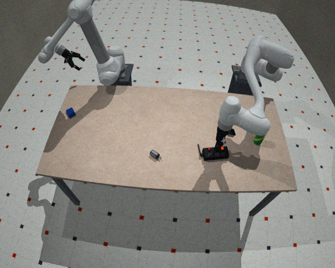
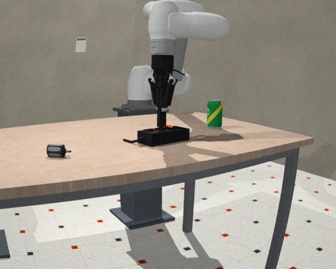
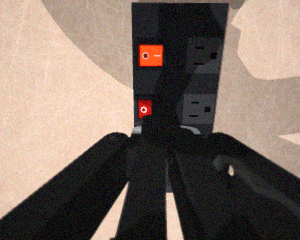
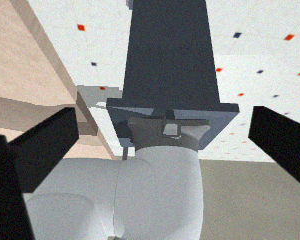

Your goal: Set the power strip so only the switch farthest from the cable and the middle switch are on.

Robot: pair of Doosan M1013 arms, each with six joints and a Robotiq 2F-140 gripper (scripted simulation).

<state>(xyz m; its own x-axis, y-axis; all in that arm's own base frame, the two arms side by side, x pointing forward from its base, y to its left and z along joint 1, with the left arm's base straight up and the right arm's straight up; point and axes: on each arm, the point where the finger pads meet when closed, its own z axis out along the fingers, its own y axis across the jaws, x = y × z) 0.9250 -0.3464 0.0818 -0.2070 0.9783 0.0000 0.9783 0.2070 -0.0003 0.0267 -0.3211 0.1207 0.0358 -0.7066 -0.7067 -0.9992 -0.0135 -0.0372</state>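
The black power strip (image 1: 225,154) (image 2: 171,137) (image 3: 146,82) lies right way up on the table, its cable stub (image 1: 199,149) (image 2: 129,140) toward the left in the top and exterior views. The switch farthest from the cable (image 1: 222,148) (image 2: 169,126) (image 3: 151,55) glows bright orange, on. The middle switch (image 2: 160,127) (image 3: 144,109) is darker red, partly covered by the fingers. The switch nearest the cable (image 1: 209,149) (image 2: 148,129) looks dull red, unlit; the left wrist view hides it. My left gripper (image 1: 216,147) (image 2: 161,126) is shut, empty, pointing down at the middle switch; contact is unclear. My right gripper (image 1: 81,63) (image 4: 163,122) is open, far away.
A green and yellow can (image 1: 258,139) (image 2: 214,114) stands behind the strip's far end. A dark grey cylinder with a thin metal pin (image 1: 154,154) (image 2: 56,151) lies on the cable side. A blue block (image 1: 70,112) is near the table's far left edge in the top view.
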